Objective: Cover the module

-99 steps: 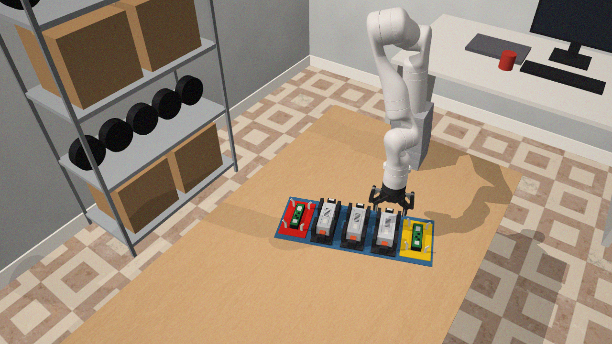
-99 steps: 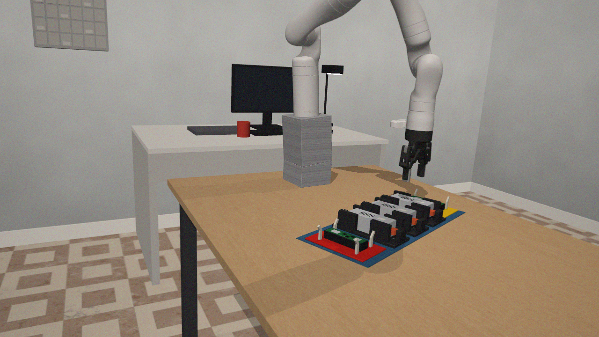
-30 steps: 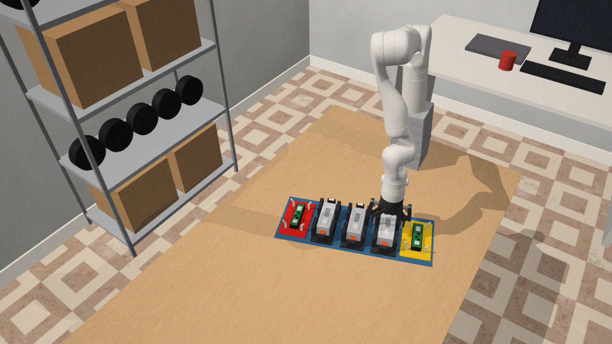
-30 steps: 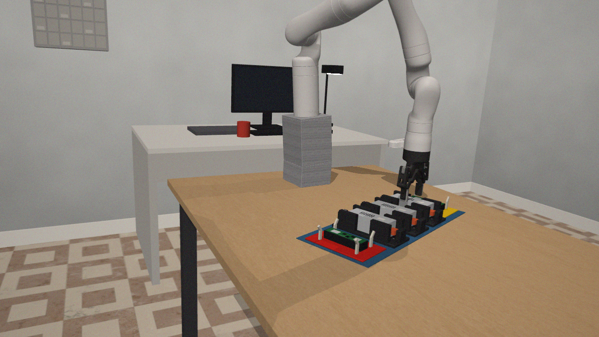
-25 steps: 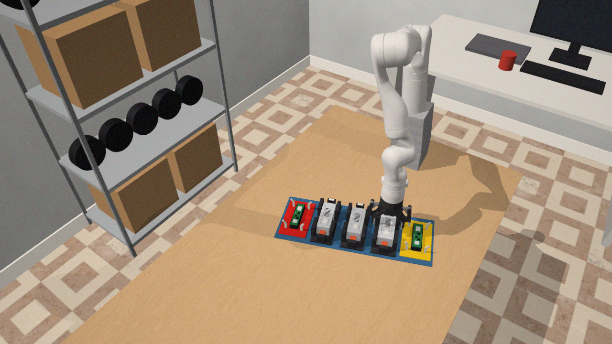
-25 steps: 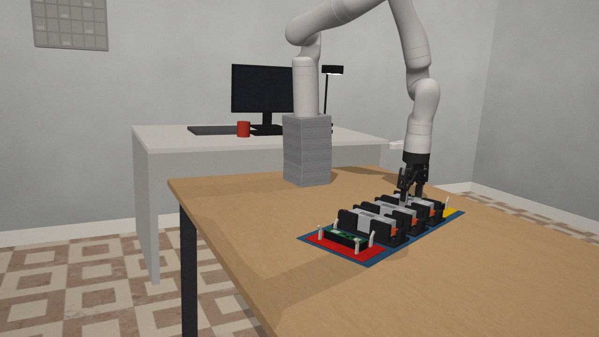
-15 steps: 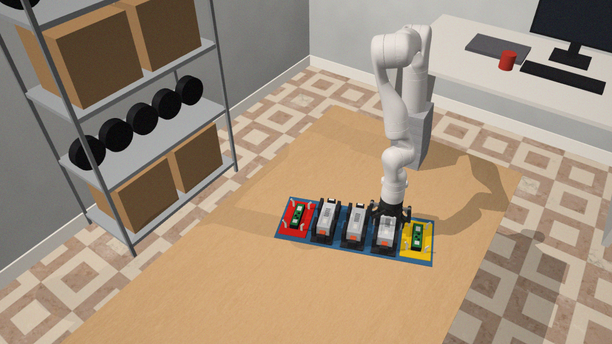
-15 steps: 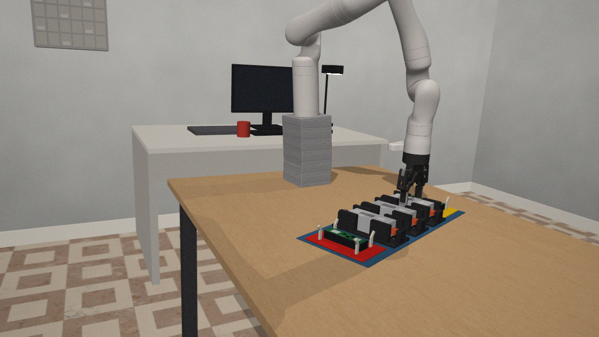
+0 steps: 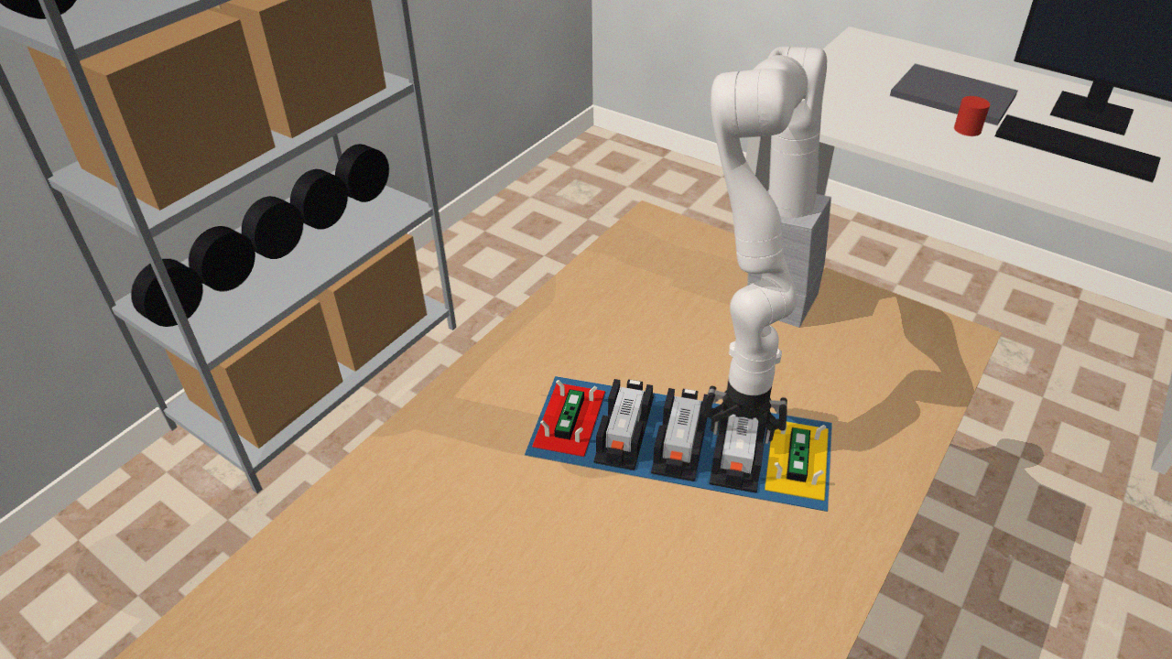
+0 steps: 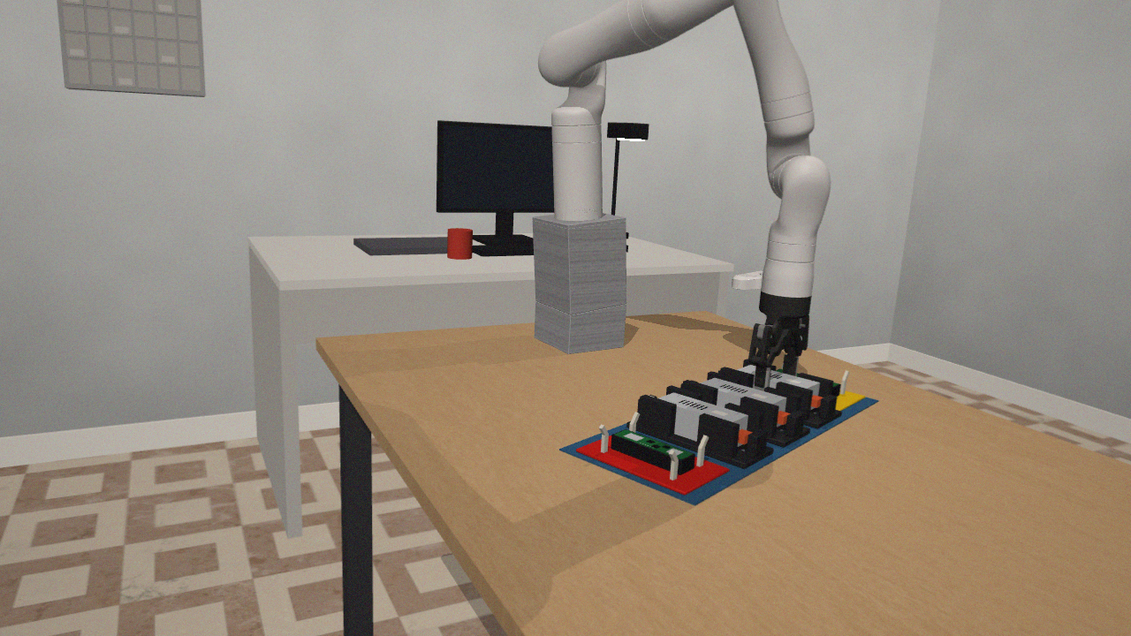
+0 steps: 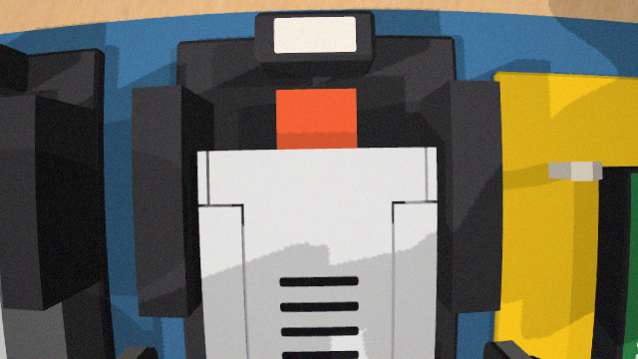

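Three pale covers sit in black holders in a row beside the yellow base plate; the nearest cover is just beside that plate, the middle cover is farther from it, and the farthest cover lies next to the red plate, at the opposite end from the yellow one; which cover fits, I cannot tell by eye. My gripper is wide open and holds nothing, its fingers pointing down on either side of the nearest cover; whether they touch it, I cannot tell; on the yellow plate, the green-topped module stands uncovered.
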`<state>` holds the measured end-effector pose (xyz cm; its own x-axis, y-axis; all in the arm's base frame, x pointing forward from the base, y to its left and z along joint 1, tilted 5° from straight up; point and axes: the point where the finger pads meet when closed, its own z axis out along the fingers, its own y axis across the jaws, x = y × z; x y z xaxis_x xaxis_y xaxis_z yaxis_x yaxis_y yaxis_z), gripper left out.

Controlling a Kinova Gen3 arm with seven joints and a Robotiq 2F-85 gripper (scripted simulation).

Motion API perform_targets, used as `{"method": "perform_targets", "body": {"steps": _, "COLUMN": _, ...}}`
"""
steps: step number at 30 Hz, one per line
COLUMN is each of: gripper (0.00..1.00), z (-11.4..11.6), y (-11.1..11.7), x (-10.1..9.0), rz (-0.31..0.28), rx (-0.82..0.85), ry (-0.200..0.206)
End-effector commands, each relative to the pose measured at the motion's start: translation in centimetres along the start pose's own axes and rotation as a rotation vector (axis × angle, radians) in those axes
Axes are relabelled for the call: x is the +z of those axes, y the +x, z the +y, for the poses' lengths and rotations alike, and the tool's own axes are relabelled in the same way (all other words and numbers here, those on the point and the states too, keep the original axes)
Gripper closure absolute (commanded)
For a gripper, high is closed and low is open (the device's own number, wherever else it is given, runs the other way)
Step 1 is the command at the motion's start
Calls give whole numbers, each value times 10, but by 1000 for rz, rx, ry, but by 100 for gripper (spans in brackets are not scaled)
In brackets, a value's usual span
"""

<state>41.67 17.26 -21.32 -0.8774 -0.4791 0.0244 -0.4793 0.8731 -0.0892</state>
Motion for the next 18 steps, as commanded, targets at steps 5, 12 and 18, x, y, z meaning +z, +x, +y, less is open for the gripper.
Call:
{"method": "perform_targets", "body": {"steps": 5, "gripper": 0, "z": 0, "y": -1, "x": 5, "rz": -2, "rx": 0, "ry": 0}}
{"method": "perform_targets", "body": {"steps": 12, "gripper": 0, "z": 0, "y": -1, "x": 9, "rz": -2, "rx": 0, "ry": 0}}
{"method": "perform_targets", "body": {"steps": 18, "gripper": 30, "z": 0, "y": -1, "x": 9, "rz": -2, "rx": 0, "ry": 0}}
